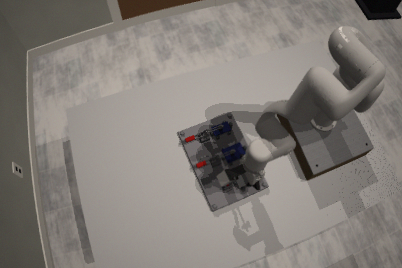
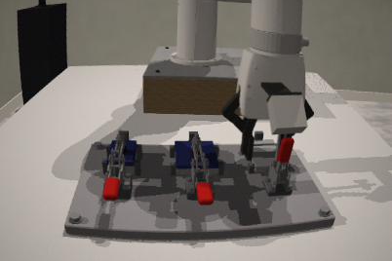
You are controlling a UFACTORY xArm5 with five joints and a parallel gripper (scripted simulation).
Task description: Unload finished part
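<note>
Overhead view: white arm reaches from its wood-sided pedestal across a pale table to a grey fixture plate. Two blue blanks sit in the plate's nests, one at the far nest and one in the middle, each with a red-handled clamp laid toward the plate's left edge. The wrist covers the near nest, so the pincer and the slotted part cannot be made out here.

Exterior view: pincer points straight down over the right-hand nest, its dark fingers partly closed, roughly half their span, gripping the finished part, a small grey block of which only a corner shows; it sits low at the nest. Right clamp's red handle stands upright, released. Left clamp and middle clamp lie down over their blue blanks.
</note>
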